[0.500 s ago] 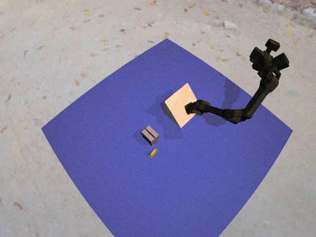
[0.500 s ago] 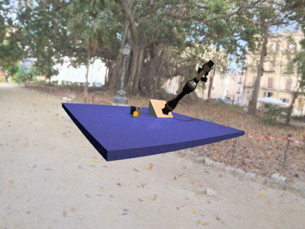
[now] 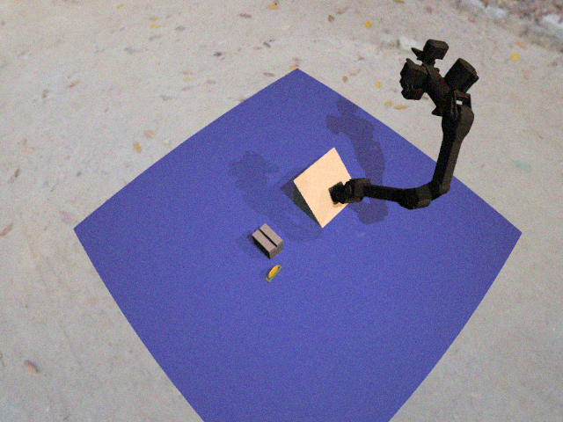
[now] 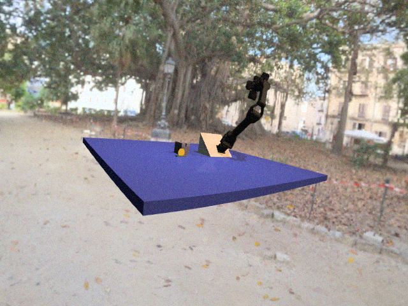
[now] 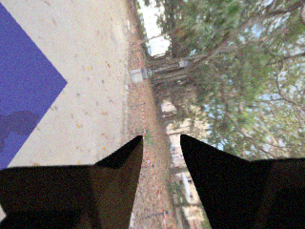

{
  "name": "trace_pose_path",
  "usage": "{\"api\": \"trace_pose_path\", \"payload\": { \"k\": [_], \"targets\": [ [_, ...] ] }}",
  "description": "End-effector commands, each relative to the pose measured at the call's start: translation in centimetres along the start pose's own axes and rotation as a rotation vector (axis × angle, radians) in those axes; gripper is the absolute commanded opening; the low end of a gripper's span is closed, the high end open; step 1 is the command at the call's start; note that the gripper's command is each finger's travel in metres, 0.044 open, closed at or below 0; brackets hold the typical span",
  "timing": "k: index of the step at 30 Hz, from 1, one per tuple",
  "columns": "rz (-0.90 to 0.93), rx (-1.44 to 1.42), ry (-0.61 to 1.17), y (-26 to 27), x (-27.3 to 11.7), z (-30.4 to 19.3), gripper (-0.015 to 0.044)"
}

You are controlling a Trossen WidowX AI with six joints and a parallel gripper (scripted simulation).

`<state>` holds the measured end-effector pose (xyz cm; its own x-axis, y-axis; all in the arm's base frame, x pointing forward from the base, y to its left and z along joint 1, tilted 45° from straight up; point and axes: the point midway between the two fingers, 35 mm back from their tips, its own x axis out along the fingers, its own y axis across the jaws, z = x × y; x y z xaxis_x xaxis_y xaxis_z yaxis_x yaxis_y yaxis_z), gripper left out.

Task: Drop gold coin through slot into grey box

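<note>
A flat, matte blue surface (image 3: 318,317) with a thick slab-like edge is seen floating above sandy, leaf-strewn ground. On it, three items can be counted: one grey box, one coin in its holder, and one pale wedge. The gold coin (image 3: 273,271) is a thin, smooth disc standing on its edge in a shallow dark-green holder (image 3: 268,278), just beside the grey box (image 3: 267,240) and well apart from the arm. The box is a small closed cuboid with dull faces, and one narrow straight slot (image 3: 266,237) is cut along its lid. In the exterior view the round face of the coin (image 4: 181,152) is shown in front of the box (image 4: 182,147). A single peach-coloured wedge (image 3: 318,181), plain and sharp-edged with a sloping flat top, sits near the middle of the surface. One dark, jointed arm (image 3: 448,149) is bent down so that the tool (image 3: 335,192) is at the wedge's sloping face. In the wrist view two black, pointed fingers are seen standing partly drawn together, with a narrow gap between them through which only ground and trees are visible; nothing is held by the tool (image 5: 161,140).
</note>
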<state>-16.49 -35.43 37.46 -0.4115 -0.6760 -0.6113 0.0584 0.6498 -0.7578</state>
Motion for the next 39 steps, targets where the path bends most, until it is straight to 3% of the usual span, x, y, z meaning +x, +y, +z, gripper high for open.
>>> {"api": "trace_pose_path", "payload": {
  "k": [1,9,16,25,30,39],
  "targets": [
    [0.038,-0.008,-0.133,0.4,0.9,5.2,0.0161],
    [0.205,-0.048,-0.454,3.6,0.7,18.9,0.0161],
    [0.422,-0.124,-0.677,9.1,-2.4,29.7,0.0161],
    [0.633,-0.248,-0.814,15.9,-7.2,36.9,0.0161],
    [0.832,-0.303,-0.860,21.6,-12.0,41.1,0.0161],
    [1.127,-0.445,-0.785,32.1,-20.0,44.1,0.0161]
  ]
}}
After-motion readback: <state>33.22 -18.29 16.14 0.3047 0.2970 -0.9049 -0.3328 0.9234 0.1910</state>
